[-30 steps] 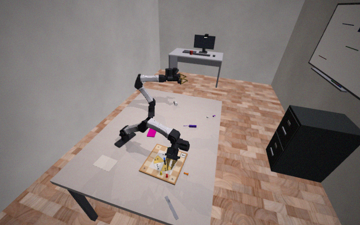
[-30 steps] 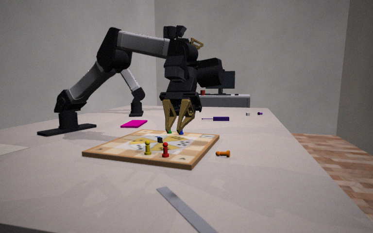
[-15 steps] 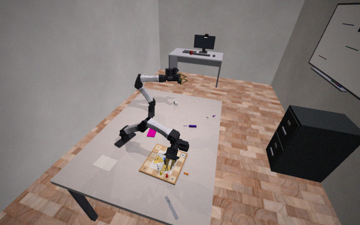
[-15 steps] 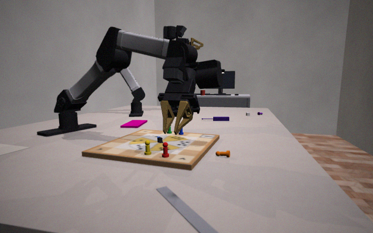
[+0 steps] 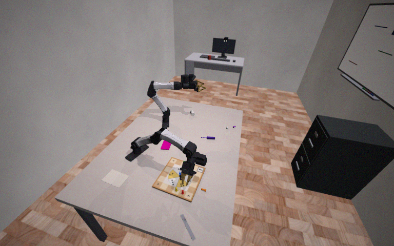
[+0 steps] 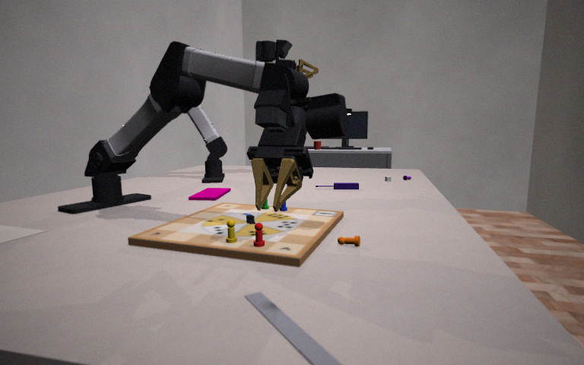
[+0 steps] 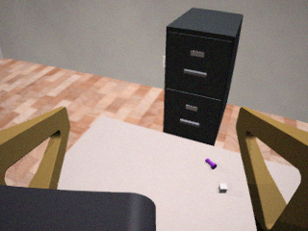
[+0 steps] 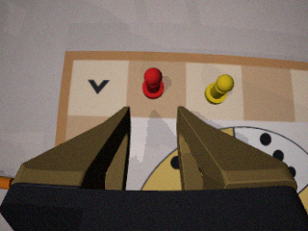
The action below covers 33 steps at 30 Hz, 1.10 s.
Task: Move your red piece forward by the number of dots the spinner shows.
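Fingertips of my right gripper (image 5: 186, 184) (image 6: 267, 209) (image 8: 154, 110) part-open, nothing held; red piece (image 5: 182, 191) (image 6: 258, 235) (image 8: 153, 84) upright on its board square. Risk: descending off-centre could topple it or clip the neighbouring yellow piece (image 5: 176, 189) (image 6: 231, 231) (image 8: 219, 89).
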Available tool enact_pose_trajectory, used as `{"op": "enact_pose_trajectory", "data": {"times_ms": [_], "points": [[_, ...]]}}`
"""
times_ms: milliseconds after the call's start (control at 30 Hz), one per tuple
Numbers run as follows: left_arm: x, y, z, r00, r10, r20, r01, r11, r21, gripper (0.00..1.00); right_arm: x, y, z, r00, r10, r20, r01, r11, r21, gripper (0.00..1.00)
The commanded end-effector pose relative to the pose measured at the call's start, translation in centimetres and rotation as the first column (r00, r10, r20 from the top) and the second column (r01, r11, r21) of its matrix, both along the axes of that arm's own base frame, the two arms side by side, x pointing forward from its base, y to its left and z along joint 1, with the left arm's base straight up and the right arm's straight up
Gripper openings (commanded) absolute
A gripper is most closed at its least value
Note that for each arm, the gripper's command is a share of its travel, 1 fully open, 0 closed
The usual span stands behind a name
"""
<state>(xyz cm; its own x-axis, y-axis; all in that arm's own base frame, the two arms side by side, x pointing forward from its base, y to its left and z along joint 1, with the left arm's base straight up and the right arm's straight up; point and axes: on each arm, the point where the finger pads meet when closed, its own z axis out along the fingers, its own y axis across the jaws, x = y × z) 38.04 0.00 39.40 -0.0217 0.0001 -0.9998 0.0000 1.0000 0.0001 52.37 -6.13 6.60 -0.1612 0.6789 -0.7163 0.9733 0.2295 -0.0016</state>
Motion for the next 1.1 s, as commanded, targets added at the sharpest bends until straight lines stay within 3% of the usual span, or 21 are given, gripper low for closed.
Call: {"op": "enact_pose_trajectory", "data": {"times_ms": [0,333,1067], "points": [[-0.1,0.0,0.4,1.000,0.000,0.011,0.000,1.000,0.000,1.00,0.2,0.3,0.2,1.000,0.009,0.009,-0.009,1.000,0.008,0.27],[-0.1,0.0,0.4,1.000,0.000,0.011,0.000,1.000,0.000,1.00,0.4,-1.7,-2.6,1.000,0.002,-0.011,-0.002,1.000,0.007,0.27],[-0.1,0.0,0.4,1.000,0.000,0.011,0.000,1.000,0.000,1.00,0.4,-3.8,-4.7,1.000,-0.001,-0.025,0.001,1.000,0.006,0.27]]}}
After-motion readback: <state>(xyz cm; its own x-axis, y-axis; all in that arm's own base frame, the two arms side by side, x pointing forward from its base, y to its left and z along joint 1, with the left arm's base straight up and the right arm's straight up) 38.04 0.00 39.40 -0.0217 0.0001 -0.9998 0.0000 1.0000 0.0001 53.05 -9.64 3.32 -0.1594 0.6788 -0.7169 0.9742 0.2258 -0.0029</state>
